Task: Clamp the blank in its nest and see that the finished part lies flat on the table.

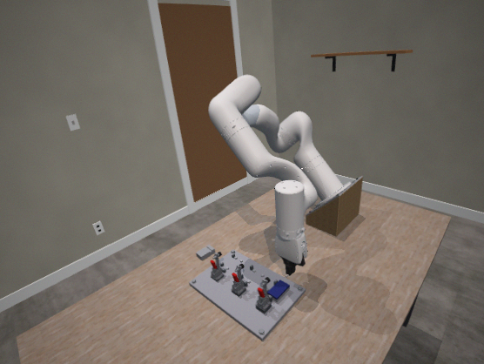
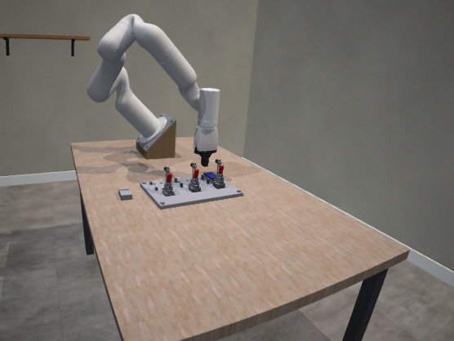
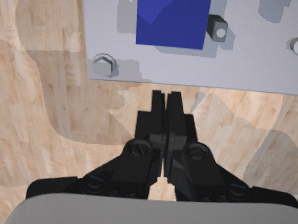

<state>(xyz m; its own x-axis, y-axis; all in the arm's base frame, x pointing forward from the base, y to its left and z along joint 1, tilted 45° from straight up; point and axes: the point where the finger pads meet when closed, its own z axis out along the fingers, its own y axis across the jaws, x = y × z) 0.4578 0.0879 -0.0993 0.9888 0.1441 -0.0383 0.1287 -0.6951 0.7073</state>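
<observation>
The blue blank (image 1: pixel 278 289) lies on the grey plate (image 1: pixel 235 311), at its right end beside a red-handled clamp (image 1: pixel 263 297). The jaws hang pressed together, empty, above the worktop (image 1: pixel 348 279) just beyond.

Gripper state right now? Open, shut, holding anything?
Gripper: shut, fingers pressed together with nothing between them. It hangs above the table just off the fixture plate's edge, apart from the blue blank.
</observation>
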